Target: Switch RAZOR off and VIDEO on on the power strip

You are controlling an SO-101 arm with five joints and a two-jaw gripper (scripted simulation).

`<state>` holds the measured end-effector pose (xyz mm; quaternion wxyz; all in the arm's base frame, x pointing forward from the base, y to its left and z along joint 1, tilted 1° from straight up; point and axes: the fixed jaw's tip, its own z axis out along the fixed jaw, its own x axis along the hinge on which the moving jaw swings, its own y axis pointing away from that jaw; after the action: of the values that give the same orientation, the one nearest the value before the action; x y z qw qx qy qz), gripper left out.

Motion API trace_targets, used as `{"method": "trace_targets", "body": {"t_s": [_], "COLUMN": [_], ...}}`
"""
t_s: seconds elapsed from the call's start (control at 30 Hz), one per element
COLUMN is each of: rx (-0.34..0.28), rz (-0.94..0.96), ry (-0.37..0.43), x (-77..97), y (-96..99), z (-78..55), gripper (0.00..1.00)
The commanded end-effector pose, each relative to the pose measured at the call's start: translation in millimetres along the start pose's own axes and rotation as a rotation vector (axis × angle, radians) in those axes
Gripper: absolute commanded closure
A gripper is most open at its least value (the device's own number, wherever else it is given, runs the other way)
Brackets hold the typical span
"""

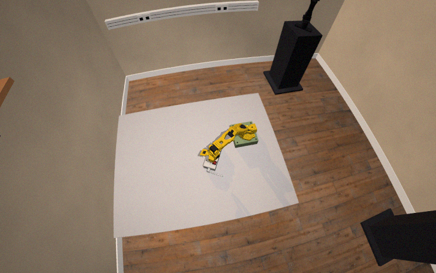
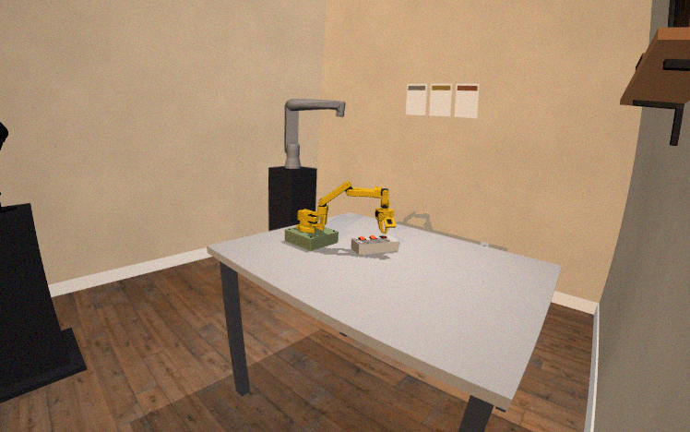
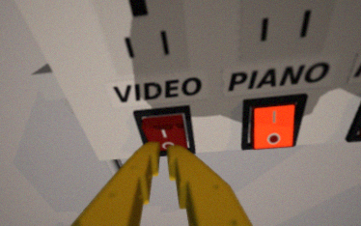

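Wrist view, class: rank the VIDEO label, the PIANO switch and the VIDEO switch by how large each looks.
1. VIDEO label, the widest.
2. PIANO switch and VIDEO switch: alike in size. The shut gripper covers the VIDEO switch's lower edge, so no ranking between them.

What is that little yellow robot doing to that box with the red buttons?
The yellow arm is poking a power strip on the table. Its gripper is shut, holding nothing, with the tips at the lower edge of the VIDEO switch, which looks dark. The PIANO switch beside it glows bright orange.
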<state>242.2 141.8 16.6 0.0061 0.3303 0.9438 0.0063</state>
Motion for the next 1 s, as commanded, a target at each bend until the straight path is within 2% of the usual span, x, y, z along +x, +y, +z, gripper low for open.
{"method": "trace_targets", "body": {"t_s": [0.0,0.77,0.97], "rx": [0.006,0.006,0.004], "rz": [0.015,0.015,0.015], "ry": [0.003,0.003,0.002], "x": [-1.0,-1.0,-1.4], "y": [-2.4,-2.5,-1.2], "z": [4.1,4.3,0.8], "gripper": [1.0,1.0,1.0]}}
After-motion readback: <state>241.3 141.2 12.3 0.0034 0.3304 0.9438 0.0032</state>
